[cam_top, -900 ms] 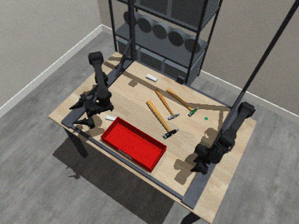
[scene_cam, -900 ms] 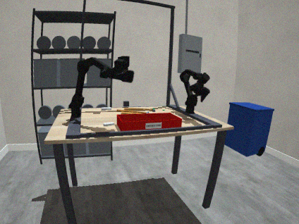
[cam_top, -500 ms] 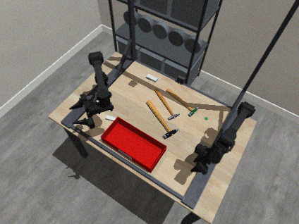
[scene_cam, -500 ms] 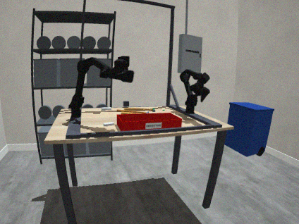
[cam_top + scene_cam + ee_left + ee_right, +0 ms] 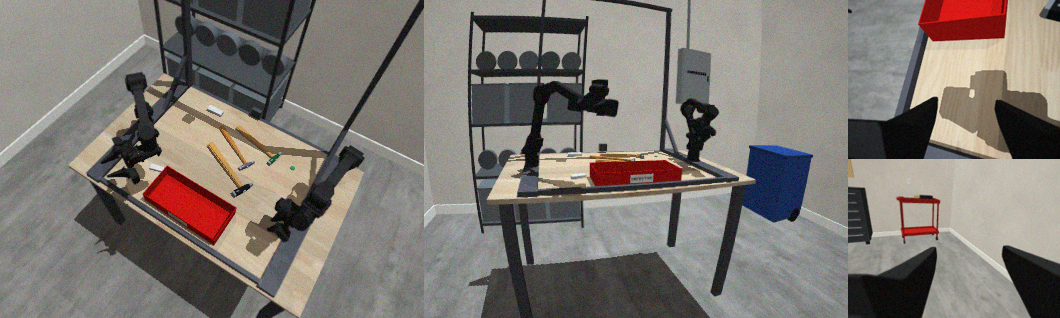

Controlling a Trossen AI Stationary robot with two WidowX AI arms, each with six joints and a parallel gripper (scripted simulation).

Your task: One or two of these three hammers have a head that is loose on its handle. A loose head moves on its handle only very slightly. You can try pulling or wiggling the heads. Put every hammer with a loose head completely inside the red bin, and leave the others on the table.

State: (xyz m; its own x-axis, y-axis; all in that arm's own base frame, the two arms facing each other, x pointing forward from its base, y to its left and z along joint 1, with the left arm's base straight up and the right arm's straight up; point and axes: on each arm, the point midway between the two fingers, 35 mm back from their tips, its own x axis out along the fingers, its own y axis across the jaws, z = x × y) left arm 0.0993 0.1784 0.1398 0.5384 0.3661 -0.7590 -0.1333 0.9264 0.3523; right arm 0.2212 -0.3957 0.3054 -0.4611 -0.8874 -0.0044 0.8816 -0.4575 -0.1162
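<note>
"Where are the hammers?"

"The black-headed hammer (image 5: 225, 165) (image 5: 606, 160) (image 5: 1053, 11), silver-headed hammer (image 5: 233, 146) (image 5: 616, 158) and green-headed hammer (image 5: 255, 141) (image 5: 624, 155) are lying outside the red bin (image 5: 225, 226) (image 5: 614, 175) (image 5: 965, 30), presumably awaiting a looseness check."

"And the grippers?"

"Both are standing moderately wide, holding nothing. The left gripper (image 5: 271, 224) (image 5: 704, 136) (image 5: 966, 103) is pointing down beyond the bin's end, probably keeping clear while positioning. The right gripper (image 5: 106, 168) (image 5: 608, 96) (image 5: 969, 250) is facing away from the hammers, so it's needing a turn before any grasp."

"Which heads are loose?"

"I'm seeing nothing that tells; pulling is needed."
</note>
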